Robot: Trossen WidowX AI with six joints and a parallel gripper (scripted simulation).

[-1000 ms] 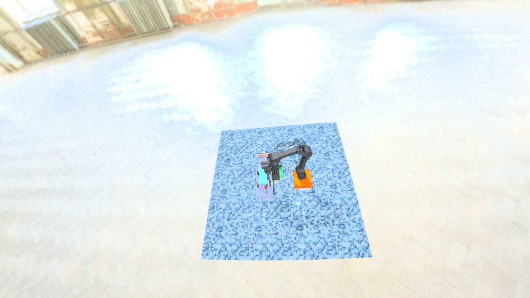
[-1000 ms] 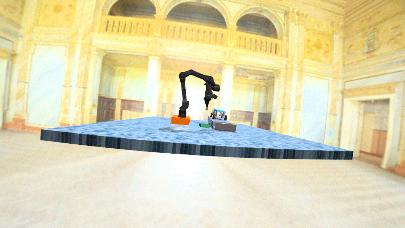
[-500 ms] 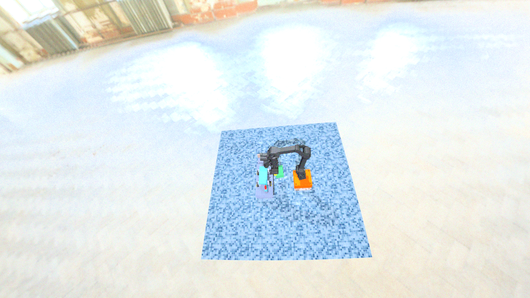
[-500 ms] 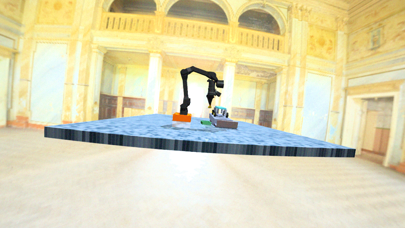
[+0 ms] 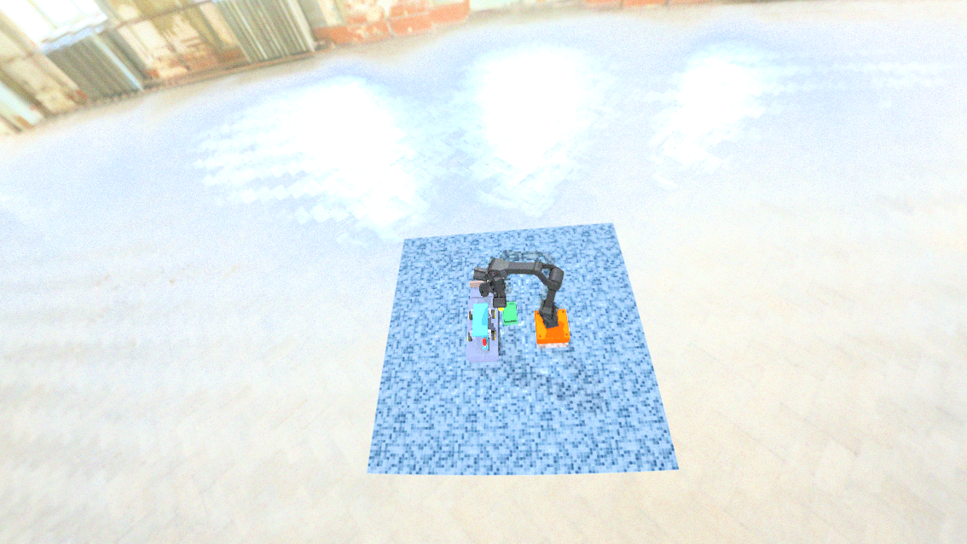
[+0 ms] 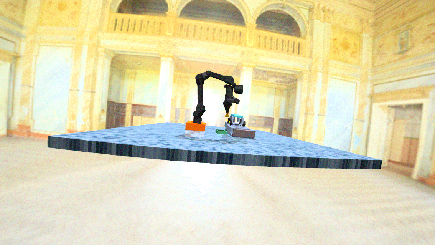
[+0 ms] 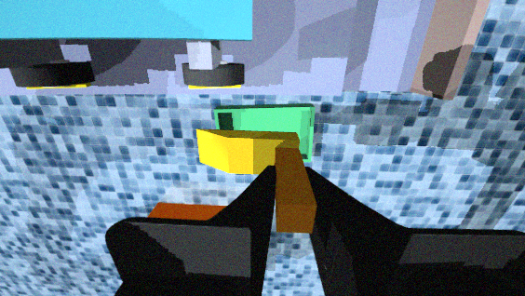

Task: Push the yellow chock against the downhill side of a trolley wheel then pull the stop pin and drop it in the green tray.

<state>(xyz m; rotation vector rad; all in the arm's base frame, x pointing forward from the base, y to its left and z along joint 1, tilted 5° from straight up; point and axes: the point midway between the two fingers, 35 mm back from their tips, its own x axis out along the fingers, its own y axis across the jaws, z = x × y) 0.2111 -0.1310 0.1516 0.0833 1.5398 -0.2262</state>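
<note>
My gripper (image 5: 500,306) (image 6: 226,113) (image 7: 287,173) is shut on the orange handle of the yellow chock (image 6: 226,115) (image 7: 239,151). It holds the chock in the air beside the ramp, and in the wrist view the chock overlaps the near edge of the green tray (image 5: 511,322) (image 6: 220,131) (image 7: 306,126). The chock's black rubber base cannot be made out. The trolley (image 5: 480,317) (image 6: 237,116) (image 7: 140,19), with a cyan top and black wheels, stands on the grey-lilac ramp (image 5: 481,356) (image 7: 391,56). The red-headed stop pin (image 5: 484,342) is at the trolley's near end in the top view.
A brown end board (image 6: 243,133) (image 7: 449,42) stands across the ramp's end opposite the pin. The orange arm base (image 5: 552,327) (image 6: 195,126) (image 7: 186,211) stands across the tray from the ramp. The tray sits between them, close to the ramp's side.
</note>
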